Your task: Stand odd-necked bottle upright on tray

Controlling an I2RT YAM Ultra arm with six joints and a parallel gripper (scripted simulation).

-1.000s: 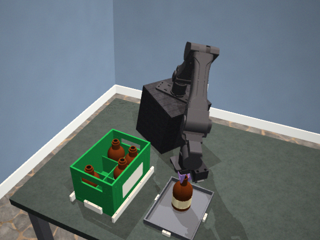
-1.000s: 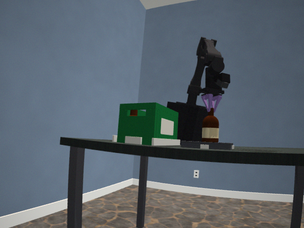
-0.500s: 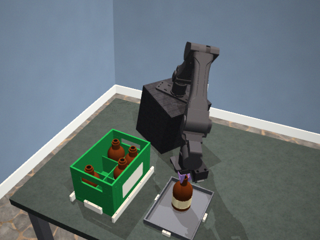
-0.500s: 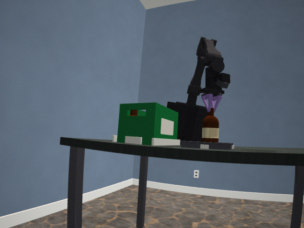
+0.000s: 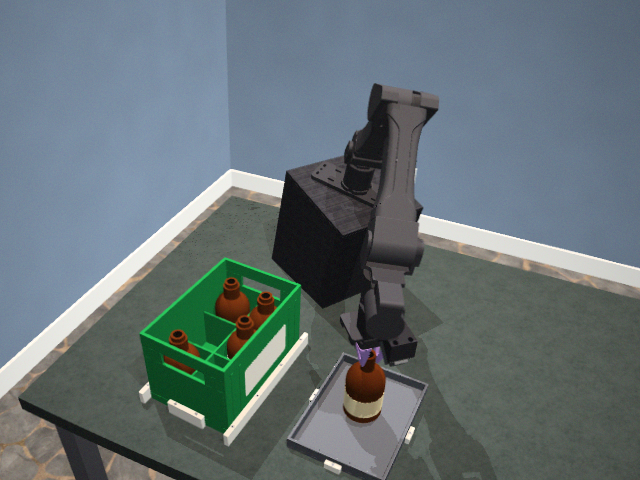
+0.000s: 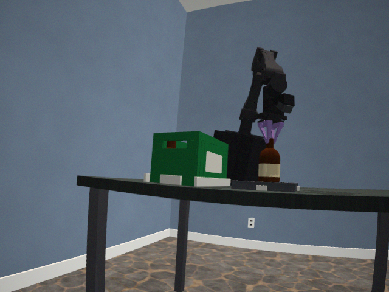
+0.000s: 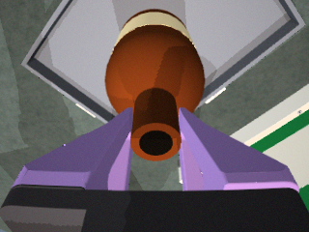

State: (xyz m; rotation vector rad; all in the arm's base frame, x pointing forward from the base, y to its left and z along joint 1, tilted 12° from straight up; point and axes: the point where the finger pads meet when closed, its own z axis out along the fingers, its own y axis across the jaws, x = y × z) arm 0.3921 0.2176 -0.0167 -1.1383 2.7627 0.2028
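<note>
Purple fingers: the black gripper with tapered purple fingers (image 5: 368,354) (image 6: 270,141) is pinching the neck of the brown glass-like bottle with a cream label band (image 5: 364,384) (image 6: 269,157) (image 7: 154,63), one finger on either side.
Bottle below the gripper: it is standing over the grey shallow rectangular tray (image 5: 310,451) (image 6: 238,184) (image 7: 77,92), inside the rim, its base seeming to be resting on the tray floor.
Bottle axis: its long axis is running close to vertical, mouth pointing up between the fingertips, base pointing down; any slight lean is too small to tell.
Neck: it is looking plain in the wrist view, whereas the necks in the crate are showing a collar; whether this is the odd one, I cannot say for certain.
Crate, beside the gripper across from the tray: the green open-topped box crate (image 5: 188,388) (image 6: 174,162) (image 7: 290,127) is standing level, holding four brown collared bottles (image 5: 232,304) (image 6: 171,144), all apparently upright.
Risk at the fingers: uneven opening, or a sideways move while the pads are touching, could be tipping the tall bottle.
Risk at the tray: pressing down or dragging the held bottle could be shifting the loose tray.
Next move: releasing gently, then rising straight, is likely being called for.
</note>
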